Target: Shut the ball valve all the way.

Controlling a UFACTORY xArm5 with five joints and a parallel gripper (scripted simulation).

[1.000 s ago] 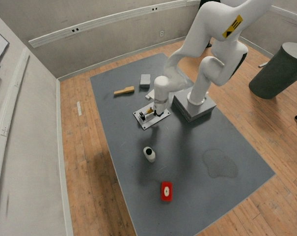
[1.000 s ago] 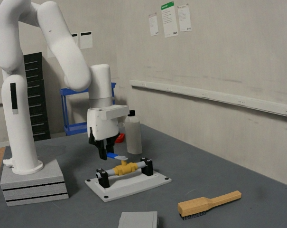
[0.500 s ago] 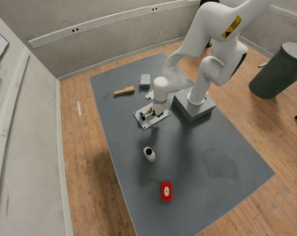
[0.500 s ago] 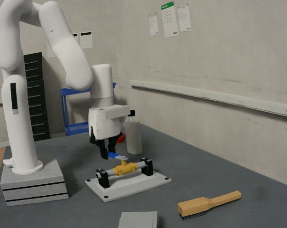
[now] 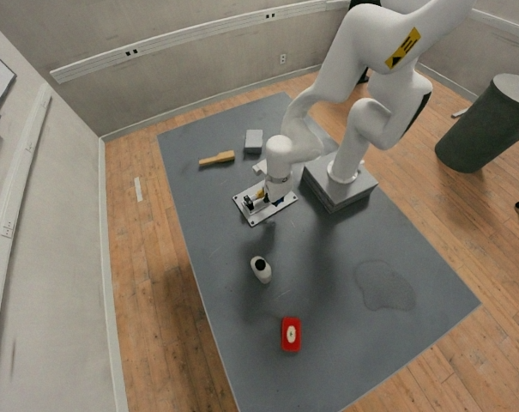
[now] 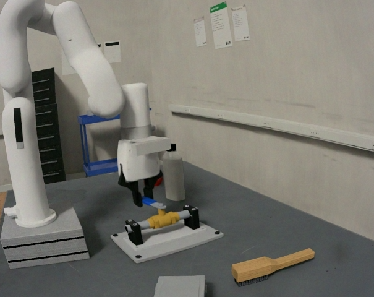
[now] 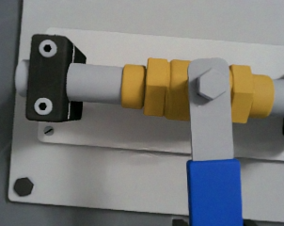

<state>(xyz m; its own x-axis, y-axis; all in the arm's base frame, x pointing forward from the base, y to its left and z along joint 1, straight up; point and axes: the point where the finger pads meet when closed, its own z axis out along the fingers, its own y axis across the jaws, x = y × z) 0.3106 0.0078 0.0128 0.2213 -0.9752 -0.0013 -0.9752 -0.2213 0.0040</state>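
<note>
Claw: my gripper [image 6: 143, 199] clamped the blue handle [image 6: 147, 200].
Handle: it pointed toward six o'clock, square across the yellow valve [image 7: 198, 91].
Mount: white plate [image 6: 193, 234].

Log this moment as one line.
hand: shut on blue valve handle | handle: square across pipe | valve body: on plate

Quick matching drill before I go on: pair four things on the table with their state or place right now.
Things:
1. tool
2. valve handle
3. wooden brush
4. white bottle

States:
A. lying flat, bristles down
B. standing upright behind the valve plate
C. shut on the blue grip
D. crosswise to the pipe

Pairs: 1-C, 2-D, 3-A, 4-B
</note>
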